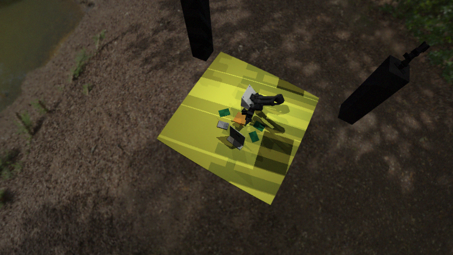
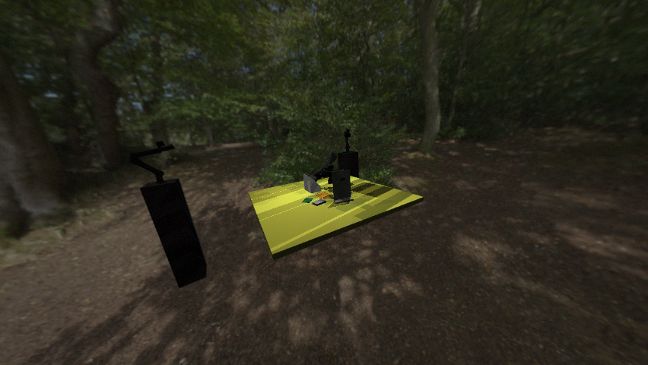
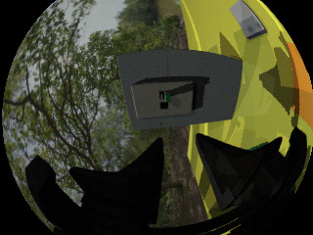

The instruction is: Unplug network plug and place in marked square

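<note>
The upright dark grey panel (image 1: 237,136) (image 2: 341,185) (image 3: 222,90) stands on the table and carries a lighter socket box (image 3: 147,103). A small green plug (image 3: 167,98) sits at the dark socket openings in the middle of the box. Its tab is too small to make out. My gripper (image 3: 179,139) (image 1: 245,116) is partly open with nothing between its fingers. It faces the panel from a distance and does not touch it. The orange square (image 1: 239,118) (image 2: 322,195) (image 3: 303,83) lies flat on the table, partly under the gripper in the top view.
A pale panel (image 1: 248,94) (image 2: 311,183) stands beside the arm. A flat grey block (image 1: 223,124) (image 2: 319,201) (image 3: 248,21) lies near the dark panel. Green patches (image 1: 224,112) (image 1: 253,136) lie on the yellow table (image 1: 190,126) (image 2: 281,231). Black columns (image 1: 374,91) (image 2: 174,231) stand off the table.
</note>
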Action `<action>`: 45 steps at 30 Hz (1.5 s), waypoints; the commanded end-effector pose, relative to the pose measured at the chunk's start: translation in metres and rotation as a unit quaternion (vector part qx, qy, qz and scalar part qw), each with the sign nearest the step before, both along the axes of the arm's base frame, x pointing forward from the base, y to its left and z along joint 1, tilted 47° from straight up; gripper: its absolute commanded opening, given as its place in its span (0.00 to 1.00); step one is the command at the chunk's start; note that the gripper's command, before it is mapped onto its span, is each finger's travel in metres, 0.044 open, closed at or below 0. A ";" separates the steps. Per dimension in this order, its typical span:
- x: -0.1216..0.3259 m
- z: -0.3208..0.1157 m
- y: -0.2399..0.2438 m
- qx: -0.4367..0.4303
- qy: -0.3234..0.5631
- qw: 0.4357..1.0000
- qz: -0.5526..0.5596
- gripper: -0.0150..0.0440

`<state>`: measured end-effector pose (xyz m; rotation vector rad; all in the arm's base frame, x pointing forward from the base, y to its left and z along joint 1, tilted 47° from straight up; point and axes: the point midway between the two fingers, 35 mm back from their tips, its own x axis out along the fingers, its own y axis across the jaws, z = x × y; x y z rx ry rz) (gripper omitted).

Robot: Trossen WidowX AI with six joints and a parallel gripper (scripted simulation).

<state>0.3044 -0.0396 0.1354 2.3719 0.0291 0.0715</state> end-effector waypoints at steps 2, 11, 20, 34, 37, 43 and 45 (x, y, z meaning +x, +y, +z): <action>0.019 -0.001 -0.003 0.003 0.000 1.000 0.000 0.52; 0.046 -0.006 -0.008 0.002 0.001 1.000 0.000 0.52; 0.058 -0.006 -0.011 0.002 -0.001 1.000 0.000 0.52; 0.078 -0.009 -0.015 0.002 -0.006 1.000 0.000 0.52; 0.083 -0.010 -0.016 0.003 -0.007 1.000 0.000 0.52; 0.091 -0.011 -0.017 0.003 -0.009 1.000 0.000 0.52; 0.094 -0.012 -0.018 0.003 -0.009 1.000 0.000 0.52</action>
